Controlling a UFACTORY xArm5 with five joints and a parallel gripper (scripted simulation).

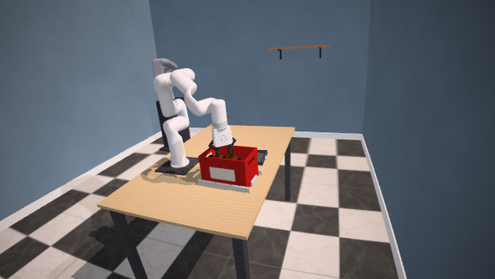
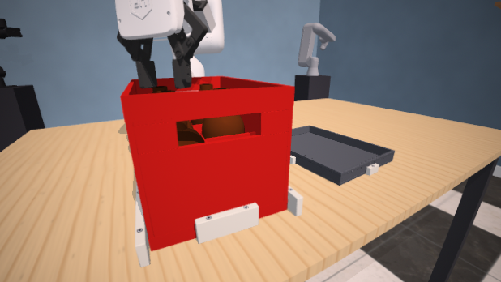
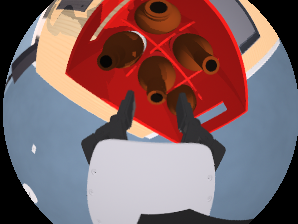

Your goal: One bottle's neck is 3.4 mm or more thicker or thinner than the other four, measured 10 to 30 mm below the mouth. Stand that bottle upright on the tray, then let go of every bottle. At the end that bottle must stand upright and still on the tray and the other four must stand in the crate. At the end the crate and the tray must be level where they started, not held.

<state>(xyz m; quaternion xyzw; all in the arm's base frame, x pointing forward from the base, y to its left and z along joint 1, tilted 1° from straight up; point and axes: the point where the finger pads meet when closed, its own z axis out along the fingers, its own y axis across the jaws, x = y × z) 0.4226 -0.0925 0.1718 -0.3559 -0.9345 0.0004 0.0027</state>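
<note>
The red crate stands level on the table and holds five brown bottles. In the wrist view, one bottle is at the top, one bottle at the left, one bottle at the right, and one bottle in the middle. A fifth bottle is partly hidden behind the right finger. My gripper is open, fingers pointing down at the crate's rim, either side of the middle bottle's neck. The dark tray lies level and empty. Neck thicknesses cannot be told apart reliably.
White blocks stand along the crate's base. A small white block sits at the tray's edge. The crate's walls surround the bottles, and thin red dividers run between them. A wall shelf hangs far behind.
</note>
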